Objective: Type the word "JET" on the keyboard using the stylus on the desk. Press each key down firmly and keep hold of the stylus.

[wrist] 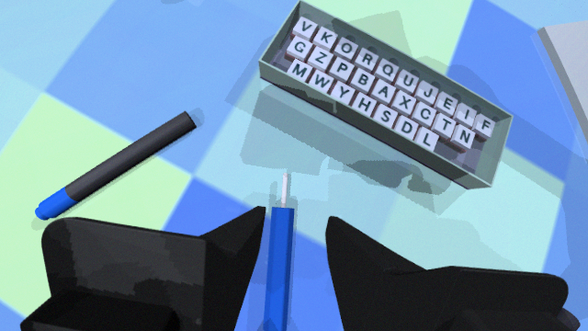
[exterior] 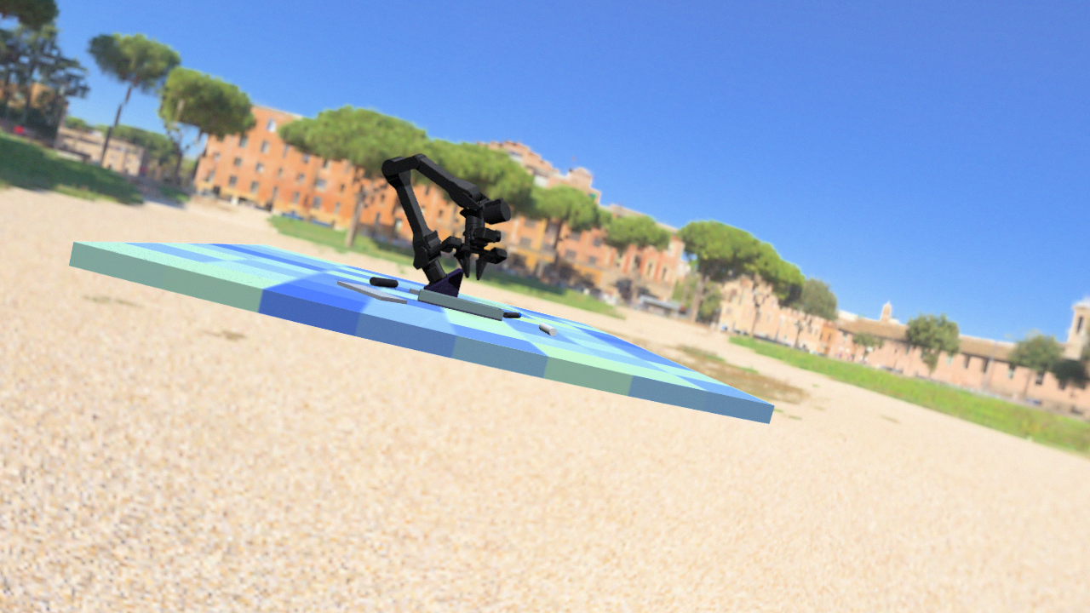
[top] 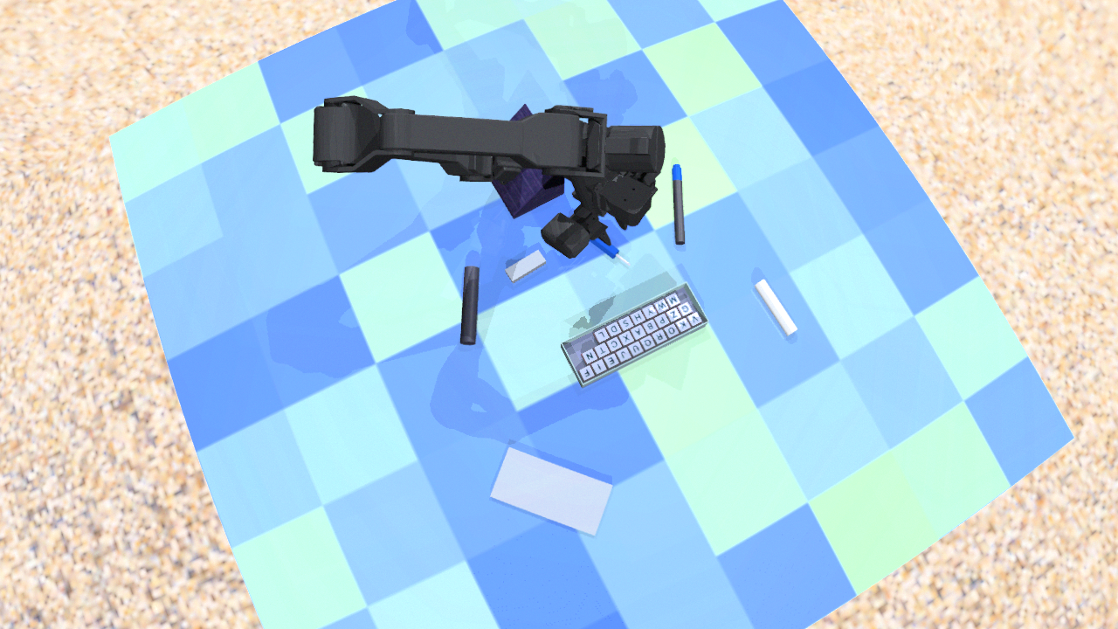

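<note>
The blue stylus (top: pixel 606 248) (wrist: pixel 279 267) with its thin white tip lies on the desk, tip toward the keyboard. My gripper (exterior: pixel 473 276) (wrist: pixel 296 220) is open above it. In the wrist view the stylus shows between the fingers, nearer the left one, with a gap to the right one; neither finger grips it. The grey keyboard tray (exterior: pixel 461 305) (wrist: pixel 498 138) lies beyond the stylus tip. Its J key (wrist: pixel 427 92) and E key (wrist: pixel 446 102) are in the far row, and the T key (wrist: pixel 446 124) is in the middle row. The fingertips are hidden in the top view.
A dark pen with a blue end (top: pixel 678 207) (wrist: pixel 130 156) and a white stick (top: pixel 775 307) (exterior: pixel 547 329) lie right in the top view. A black cylinder (top: pixel 469 305) (exterior: pixel 383 282) and a small pale block (top: pixel 525 266) lie left. A pale slab (top: pixel 551 491) lies below.
</note>
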You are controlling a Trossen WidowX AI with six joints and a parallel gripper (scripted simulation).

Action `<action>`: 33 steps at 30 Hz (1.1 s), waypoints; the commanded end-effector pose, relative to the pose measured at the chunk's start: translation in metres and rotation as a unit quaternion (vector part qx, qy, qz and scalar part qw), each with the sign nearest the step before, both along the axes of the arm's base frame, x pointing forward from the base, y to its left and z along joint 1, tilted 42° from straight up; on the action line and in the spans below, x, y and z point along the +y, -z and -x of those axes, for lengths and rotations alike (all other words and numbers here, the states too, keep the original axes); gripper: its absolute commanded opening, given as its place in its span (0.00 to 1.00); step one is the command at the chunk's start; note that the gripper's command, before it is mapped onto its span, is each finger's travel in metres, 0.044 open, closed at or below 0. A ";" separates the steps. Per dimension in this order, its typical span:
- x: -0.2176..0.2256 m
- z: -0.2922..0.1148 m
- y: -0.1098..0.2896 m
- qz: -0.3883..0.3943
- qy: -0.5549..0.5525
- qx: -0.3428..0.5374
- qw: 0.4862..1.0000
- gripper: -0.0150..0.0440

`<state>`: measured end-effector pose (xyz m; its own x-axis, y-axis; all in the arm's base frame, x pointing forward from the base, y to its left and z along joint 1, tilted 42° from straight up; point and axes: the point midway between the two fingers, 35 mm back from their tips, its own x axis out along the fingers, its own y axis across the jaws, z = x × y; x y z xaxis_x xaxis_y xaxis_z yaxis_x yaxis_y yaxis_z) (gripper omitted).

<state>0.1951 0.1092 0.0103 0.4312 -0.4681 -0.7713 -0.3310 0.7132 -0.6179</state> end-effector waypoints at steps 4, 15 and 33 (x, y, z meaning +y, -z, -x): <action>-0.018 0.024 0.009 -0.006 -0.060 -0.013 0.998 0.51; -0.022 0.024 0.014 -0.006 -0.060 -0.013 0.998 0.51; -0.030 0.022 0.025 -0.006 -0.060 -0.013 0.998 0.51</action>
